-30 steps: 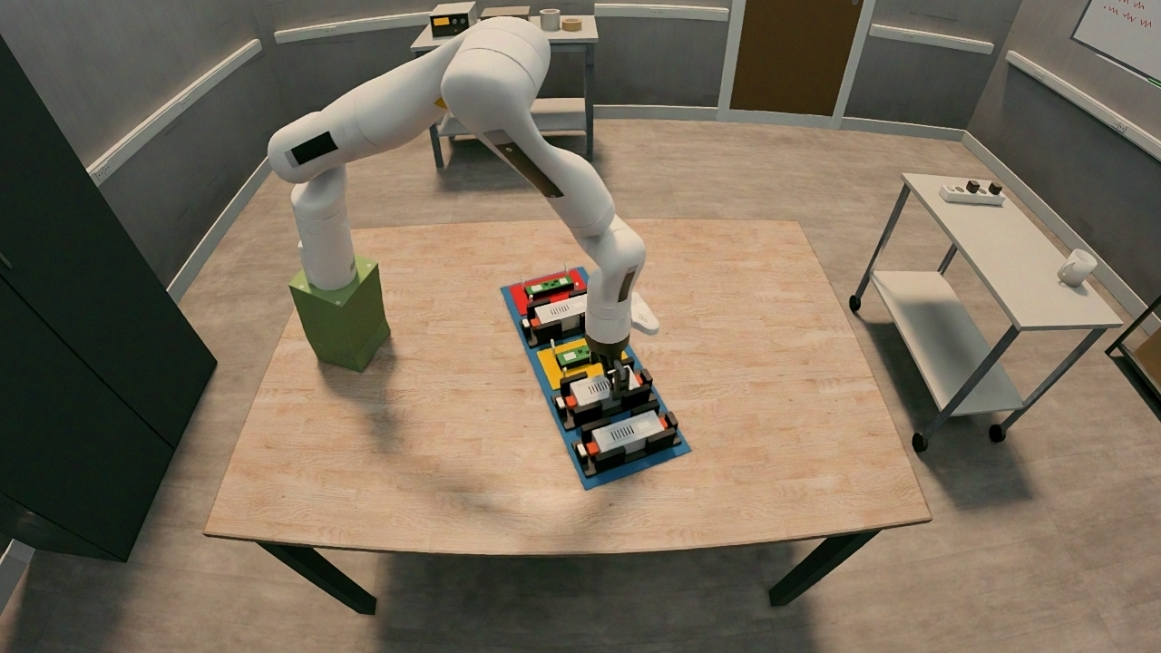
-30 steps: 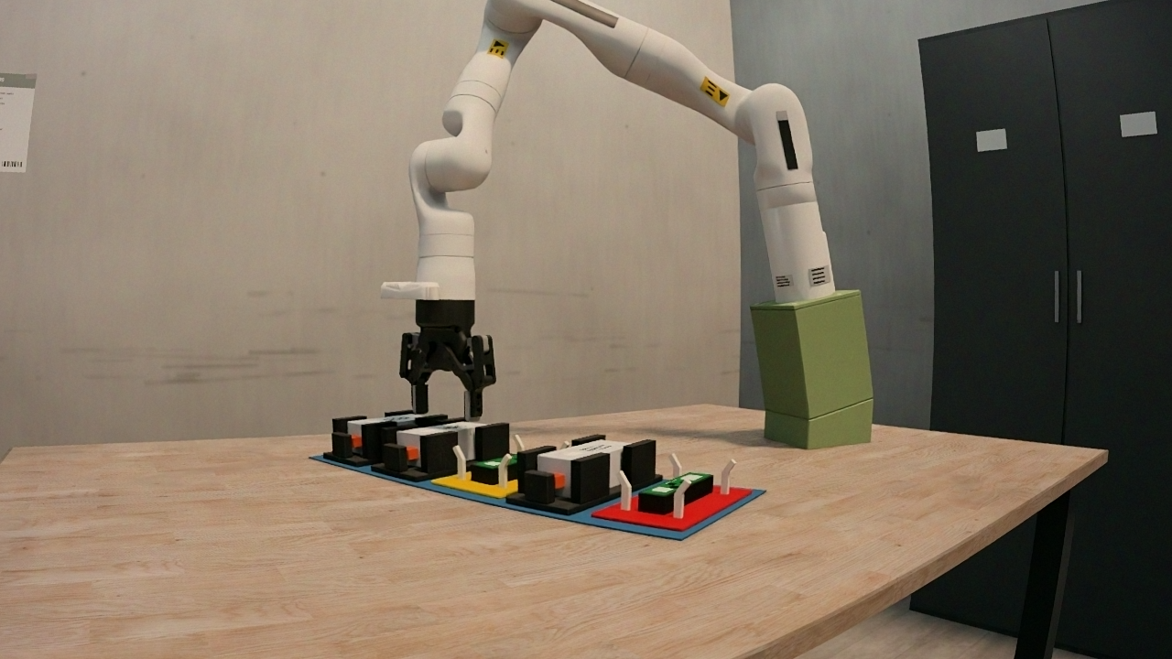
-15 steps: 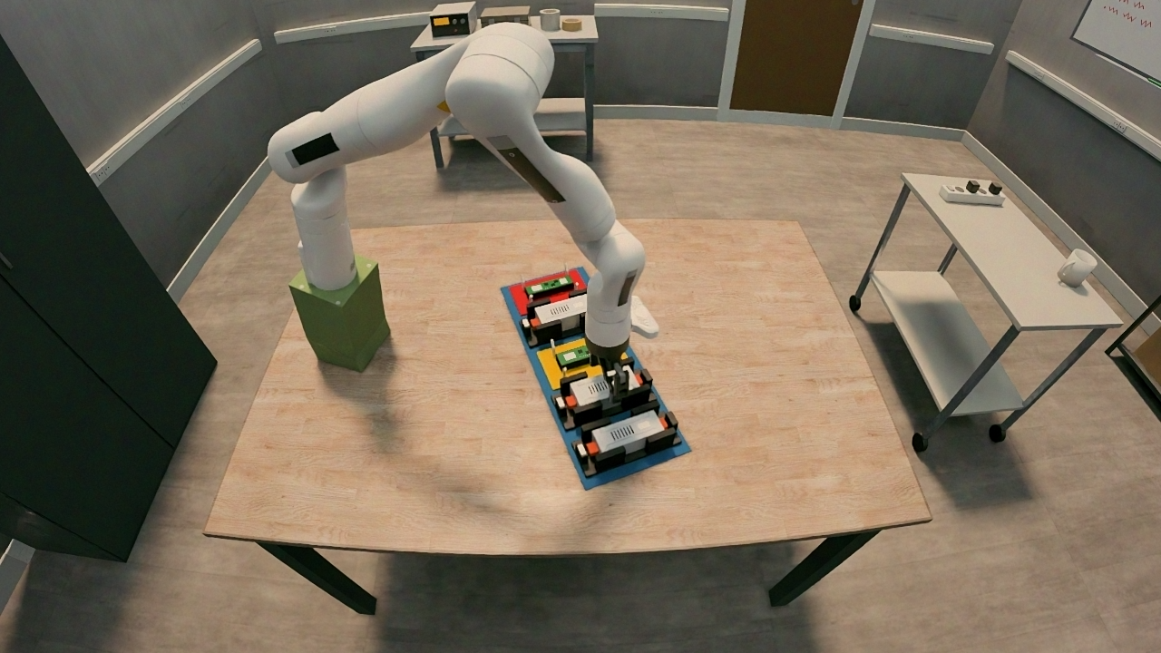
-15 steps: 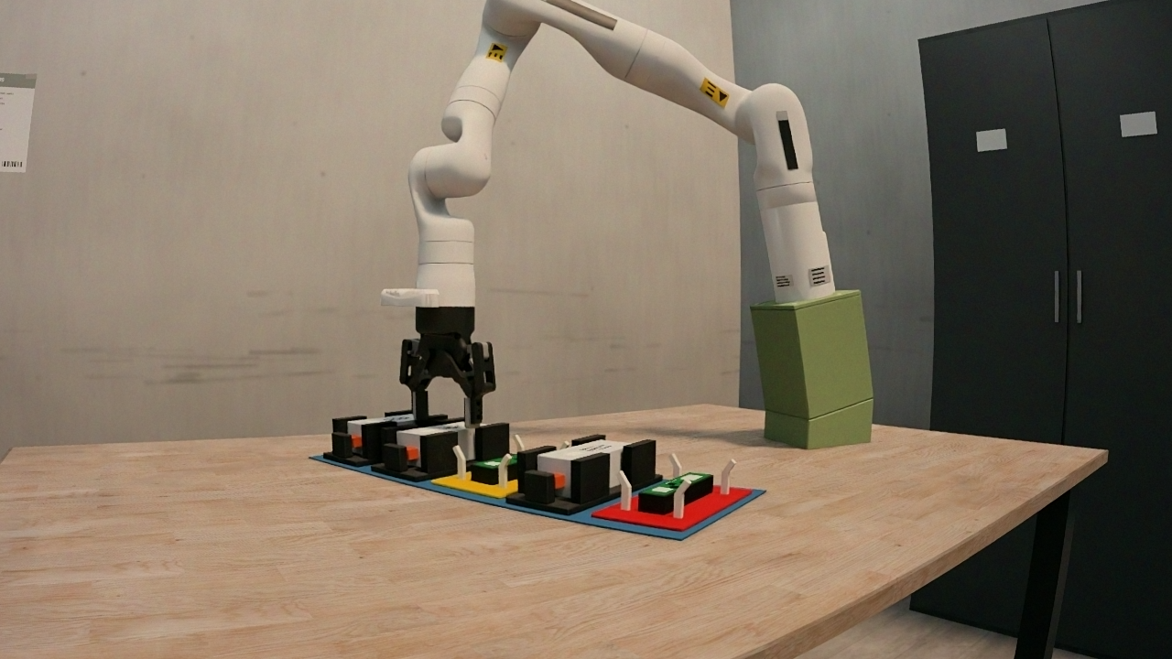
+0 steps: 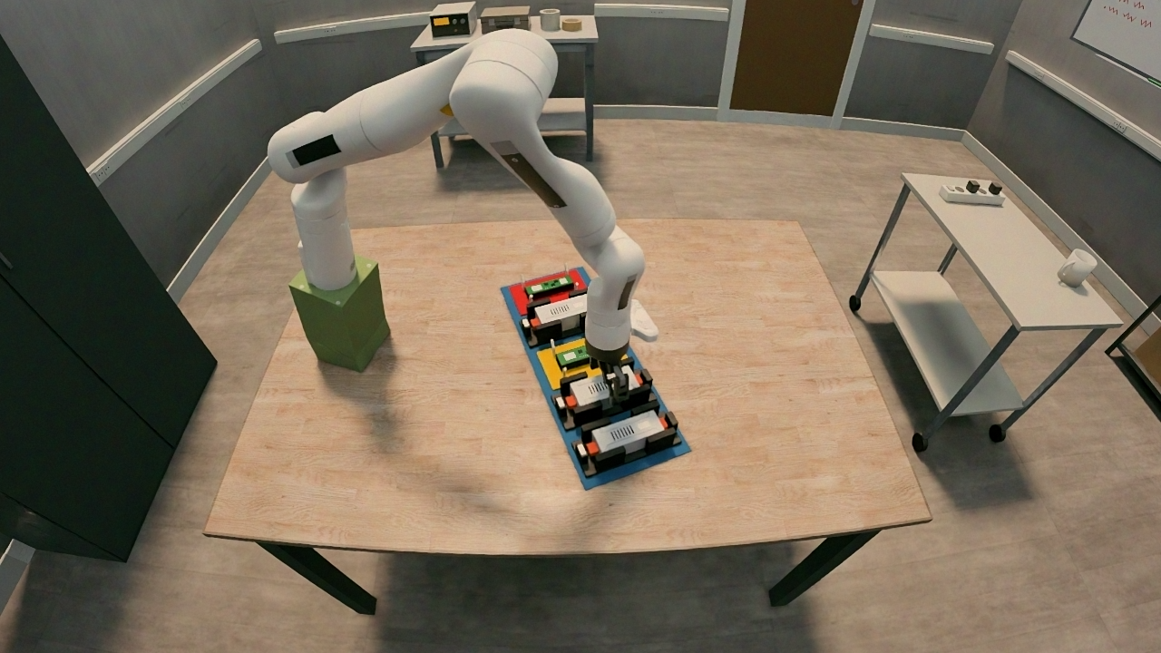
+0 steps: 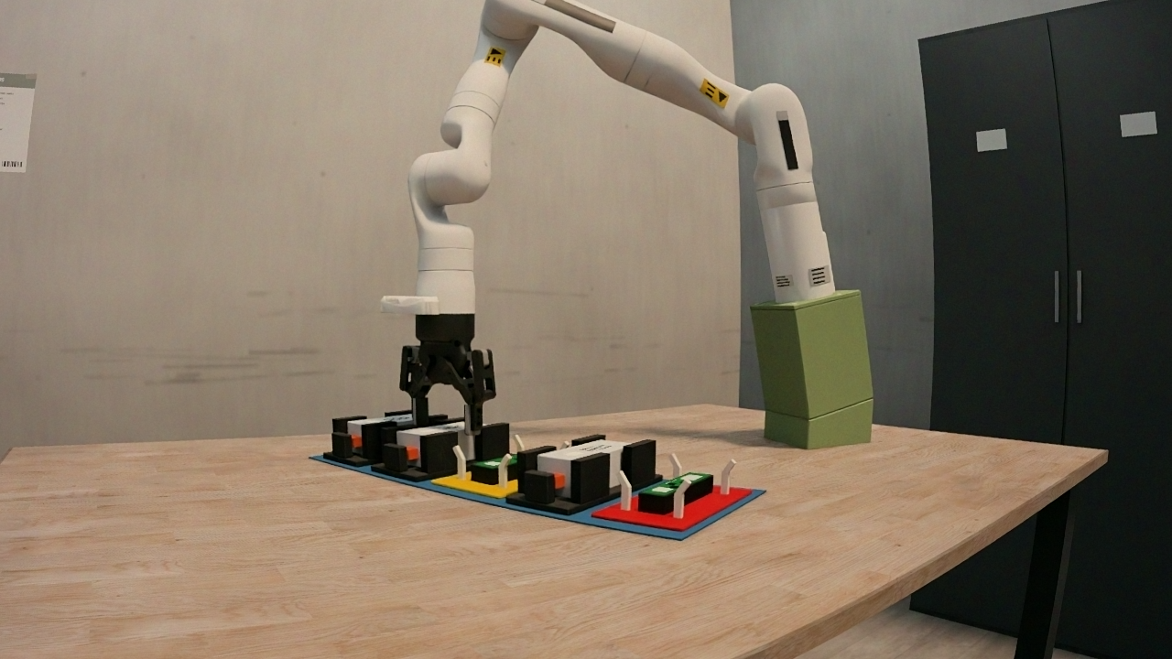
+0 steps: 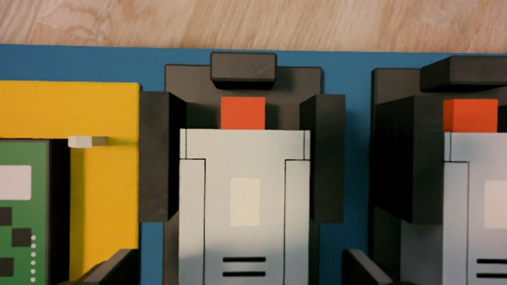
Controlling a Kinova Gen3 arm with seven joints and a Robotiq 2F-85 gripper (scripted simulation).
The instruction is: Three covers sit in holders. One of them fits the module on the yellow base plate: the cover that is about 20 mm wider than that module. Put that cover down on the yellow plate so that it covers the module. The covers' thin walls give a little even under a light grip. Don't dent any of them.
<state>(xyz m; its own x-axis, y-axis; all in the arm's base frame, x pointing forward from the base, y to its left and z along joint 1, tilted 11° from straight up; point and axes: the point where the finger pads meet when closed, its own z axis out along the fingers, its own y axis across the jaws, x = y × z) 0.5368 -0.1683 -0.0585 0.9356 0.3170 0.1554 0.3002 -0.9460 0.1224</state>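
Looking from above, we have a mat (image 5: 633, 466) (image 6: 583, 514) (image 7: 356, 158) lying on the table (image 5: 405, 487) (image 6: 328, 556) (image 7: 277, 24), to the right of the arm's pedestal (image 5: 348, 333) (image 6: 815, 361). Along it from back to front we find the rear plate (image 5: 519, 302) (image 6: 696, 514) bearing its module (image 5: 549, 285) (image 6: 696, 485), the rear holder (image 5: 560, 329) (image 6: 590, 479) with a cover in it, then the middle plate (image 5: 551, 369) (image 6: 467, 485) (image 7: 107, 107) carrying a second module (image 5: 572, 356) (image 6: 492, 469) (image 7: 24, 154). In front of that we see the middle holder (image 5: 586, 416) (image 6: 438, 452) (image 7: 329, 158), then the front holder (image 5: 637, 456) (image 6: 342, 444) (image 7: 428, 158), each with a cover in it.

Gripper: lower than 1 s and 0.5 s ago, its 2 fingertips now down at the sides of the middle cover (image 5: 590, 390) (image 6: 429, 431) (image 7: 244, 206), which they stood higher over 1 s ago.
Arm (image 5: 507, 101) (image 6: 446, 245): wrist end sunk with the gripper (image 5: 619, 396) (image 6: 446, 426) (image 7: 241, 271).
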